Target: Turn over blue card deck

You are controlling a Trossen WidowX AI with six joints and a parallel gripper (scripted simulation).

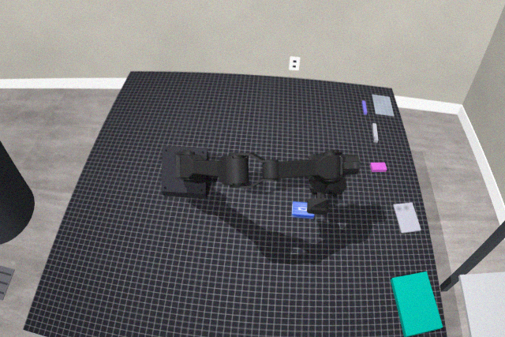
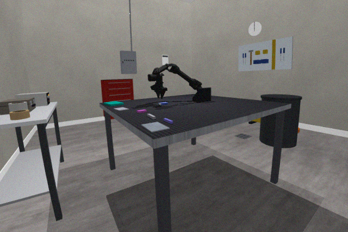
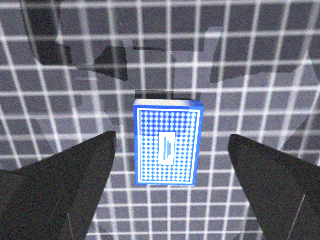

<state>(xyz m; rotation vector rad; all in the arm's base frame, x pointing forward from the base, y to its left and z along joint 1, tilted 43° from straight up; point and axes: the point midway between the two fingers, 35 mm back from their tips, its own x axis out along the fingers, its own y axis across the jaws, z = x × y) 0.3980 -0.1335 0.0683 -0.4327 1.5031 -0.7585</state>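
Observation:
The blue boxed card deck [image 1: 299, 209] [image 2: 163, 102] [image 3: 167, 165] lies flat on the dark gridded mat [image 1: 245, 121]. Its patterned back, with a white label in the middle, faces up in the wrist view, and its white end edge shows at the top. My gripper [image 1: 317, 205] [image 2: 160, 97] [image 3: 172, 140] is open and points down above the deck. In the wrist view one finger is on each side of the deck, with a gap on both sides. In the top view the gripper hides the deck's right end.
Along the table's far side from my base lie a pink block [image 1: 378, 167] [image 2: 141, 111], a whitish bar [image 1: 375, 132] [image 2: 151, 116], a violet bar [image 1: 364, 107] [image 2: 168, 120], a pale square [image 1: 383, 105] [image 2: 155, 126], a light card [image 1: 406, 218] [image 2: 121, 108] and a teal box [image 1: 417, 304] [image 2: 113, 103].

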